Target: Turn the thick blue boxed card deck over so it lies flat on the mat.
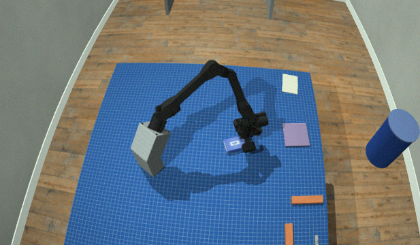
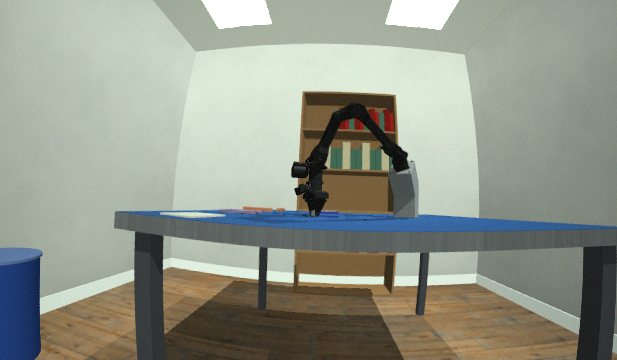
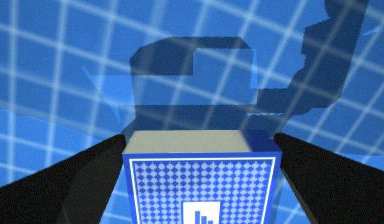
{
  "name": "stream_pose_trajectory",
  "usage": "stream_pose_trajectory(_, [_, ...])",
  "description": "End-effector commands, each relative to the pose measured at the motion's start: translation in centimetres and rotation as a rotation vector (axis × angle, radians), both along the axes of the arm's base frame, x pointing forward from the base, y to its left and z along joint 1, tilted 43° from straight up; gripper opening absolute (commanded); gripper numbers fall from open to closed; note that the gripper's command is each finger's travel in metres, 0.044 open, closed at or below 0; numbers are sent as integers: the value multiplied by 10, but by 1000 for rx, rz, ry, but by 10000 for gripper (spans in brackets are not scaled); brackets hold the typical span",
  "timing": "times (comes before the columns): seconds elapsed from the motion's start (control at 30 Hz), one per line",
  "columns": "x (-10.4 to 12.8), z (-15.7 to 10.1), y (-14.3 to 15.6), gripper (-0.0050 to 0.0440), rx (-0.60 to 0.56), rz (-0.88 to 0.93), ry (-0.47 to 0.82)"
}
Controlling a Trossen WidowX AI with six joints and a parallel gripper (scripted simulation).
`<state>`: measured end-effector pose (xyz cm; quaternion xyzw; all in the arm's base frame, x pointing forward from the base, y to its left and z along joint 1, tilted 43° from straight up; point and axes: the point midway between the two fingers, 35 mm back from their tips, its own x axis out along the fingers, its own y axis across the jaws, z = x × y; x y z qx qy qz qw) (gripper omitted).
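The thick blue boxed card deck (image 1: 234, 145) rests on the blue grid mat (image 1: 196, 153) right of the middle, its patterned broad face with a white logo turned up. In the wrist view the deck (image 3: 200, 175) fills the lower middle, with its pale end face pointing away from the camera. My gripper (image 1: 246, 144) is low over the deck's right end. It is open, with one black finger on each side of the deck (image 3: 200, 142), close to its long sides. In the side view the fingertips (image 2: 314, 212) reach down to the mat.
A lilac flat box (image 1: 295, 135) lies just right of the gripper, and a cream card (image 1: 290, 84) lies at the far right. Two orange blocks (image 1: 307, 199) (image 1: 288, 234) lie near the front right corner. The arm's grey base (image 1: 150, 148) stands left of the deck. A blue barrel (image 1: 392, 137) stands off the table.
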<state>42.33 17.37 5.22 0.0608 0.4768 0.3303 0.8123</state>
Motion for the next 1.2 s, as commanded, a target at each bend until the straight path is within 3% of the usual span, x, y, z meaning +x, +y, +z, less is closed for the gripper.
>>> stream_pose_trajectory(0.0, [3, 6, 2, 415, 1, -4, -17])
stream_pose_trajectory(0.73, [3, 6, 2, 415, 1, -4, -17])
stream_pose_trajectory(0.77, [3, 6, 2, 367, 1, -4, -17])
stream_pose_trajectory(1.17, [3, 6, 2, 367, 1, -4, -17])
